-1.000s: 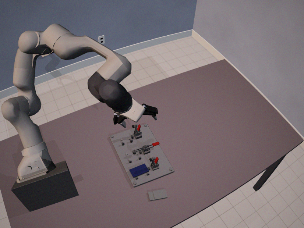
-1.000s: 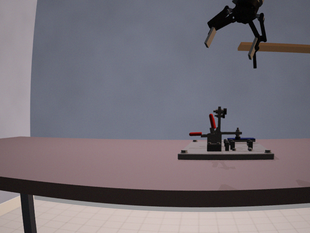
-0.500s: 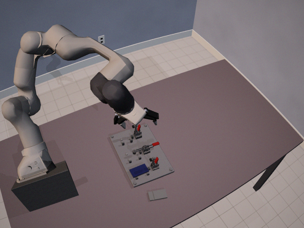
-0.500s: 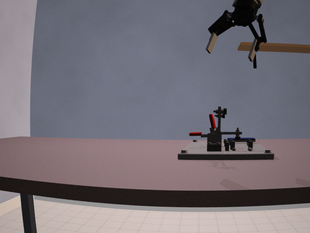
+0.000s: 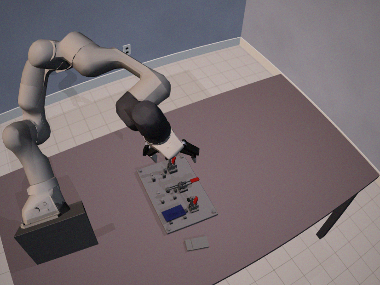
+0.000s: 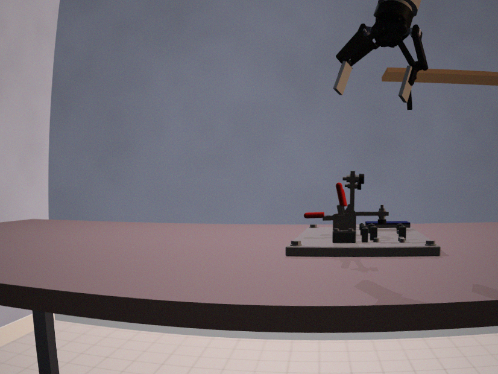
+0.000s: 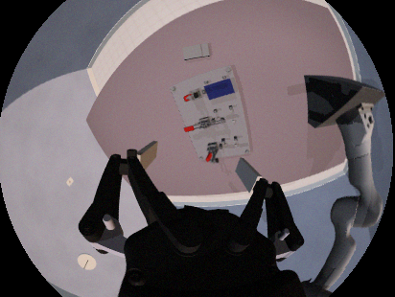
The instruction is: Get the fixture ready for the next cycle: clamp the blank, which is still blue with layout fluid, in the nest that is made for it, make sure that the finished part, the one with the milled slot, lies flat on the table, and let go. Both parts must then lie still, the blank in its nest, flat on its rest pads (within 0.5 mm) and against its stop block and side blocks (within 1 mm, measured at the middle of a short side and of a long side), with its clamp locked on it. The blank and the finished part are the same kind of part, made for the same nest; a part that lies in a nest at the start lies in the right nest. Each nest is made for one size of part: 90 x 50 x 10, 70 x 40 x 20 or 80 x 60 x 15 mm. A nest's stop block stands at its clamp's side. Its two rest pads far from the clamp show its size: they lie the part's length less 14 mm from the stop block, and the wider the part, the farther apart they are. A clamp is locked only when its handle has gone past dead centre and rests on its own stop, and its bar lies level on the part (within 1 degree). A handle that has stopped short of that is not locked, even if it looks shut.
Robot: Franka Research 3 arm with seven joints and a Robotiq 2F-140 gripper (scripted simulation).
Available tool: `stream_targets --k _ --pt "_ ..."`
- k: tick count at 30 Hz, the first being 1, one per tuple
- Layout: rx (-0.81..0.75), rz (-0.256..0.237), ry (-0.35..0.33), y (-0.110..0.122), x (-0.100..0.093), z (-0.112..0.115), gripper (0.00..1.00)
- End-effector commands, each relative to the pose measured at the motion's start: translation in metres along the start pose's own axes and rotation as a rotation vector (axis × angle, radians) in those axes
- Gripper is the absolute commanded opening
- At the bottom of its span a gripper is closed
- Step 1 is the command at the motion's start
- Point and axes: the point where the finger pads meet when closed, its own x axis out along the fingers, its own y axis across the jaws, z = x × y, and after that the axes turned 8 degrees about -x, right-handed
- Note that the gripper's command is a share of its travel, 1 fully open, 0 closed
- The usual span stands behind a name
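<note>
High above the fixture plate (image 5: 204, 201) (image 6: 318, 237) (image 7: 181, 102), my gripper (image 5: 175, 157) (image 6: 372, 86) (image 7: 198, 157) hangs spread wide; clamping the blue blank (image 5: 173, 213) (image 6: 387, 222) (image 7: 220, 89) seems next, calling for a careful approach to its raised red handle (image 5: 195, 200) (image 7: 187, 98).

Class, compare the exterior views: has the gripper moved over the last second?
Yes, the gripper has moved down, judged against the wooden beam behind it.
</note>
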Motion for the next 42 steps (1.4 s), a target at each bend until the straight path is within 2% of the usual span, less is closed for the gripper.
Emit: stream_targets --k 1,12,13,31,32,42 --pt "0.064 0.001 0.009 -0.001 -0.002 -0.002 1.00" --pt "0.064 0.001 0.009 -0.001 -0.002 -0.002 1.00" --pt "0.191 0.030 0.048 0.001 0.005 -0.015 1.00" --pt "0.191 0.030 0.048 0.001 0.005 -0.015 1.00" --pt "0.316 0.054 0.091 0.003 0.011 -0.028 1.00" --pt "0.316 0.054 0.091 0.003 0.011 -0.028 1.00"
